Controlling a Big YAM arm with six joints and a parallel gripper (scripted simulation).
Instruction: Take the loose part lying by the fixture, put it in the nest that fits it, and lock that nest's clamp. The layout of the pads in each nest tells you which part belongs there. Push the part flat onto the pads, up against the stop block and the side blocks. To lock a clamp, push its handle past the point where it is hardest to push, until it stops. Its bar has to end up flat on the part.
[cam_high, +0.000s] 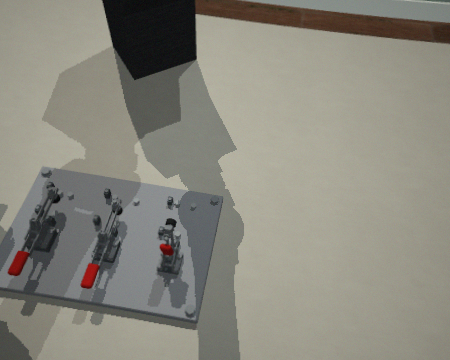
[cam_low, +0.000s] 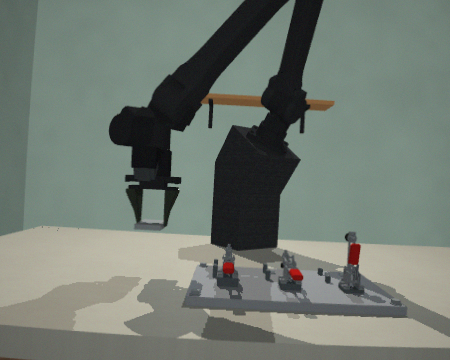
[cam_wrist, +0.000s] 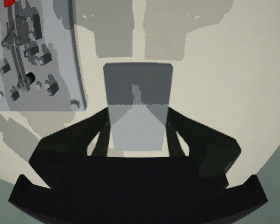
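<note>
No writing shows anywhere that I can read. The arm (cam_low: 200, 85) arches out from its dark base (cam_low: 252, 192), wrist pointing straight down, and the gripper (cam_low: 150, 220) hangs above the table (cam_low: 75, 260) beside the fixture plate (cam_low: 300, 300), fingers clamped on the grey part (cam_wrist: 138, 106) (held level). One clamp handle (cam_low: 354, 253) stands upright.

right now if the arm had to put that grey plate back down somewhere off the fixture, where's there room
Bare table runs right of the fixture plate to the wooden edge strip, and under the gripper, which holds the grey part. The plate is crowded: three clamps and small blocks. The arm's base blocks the back.
</note>
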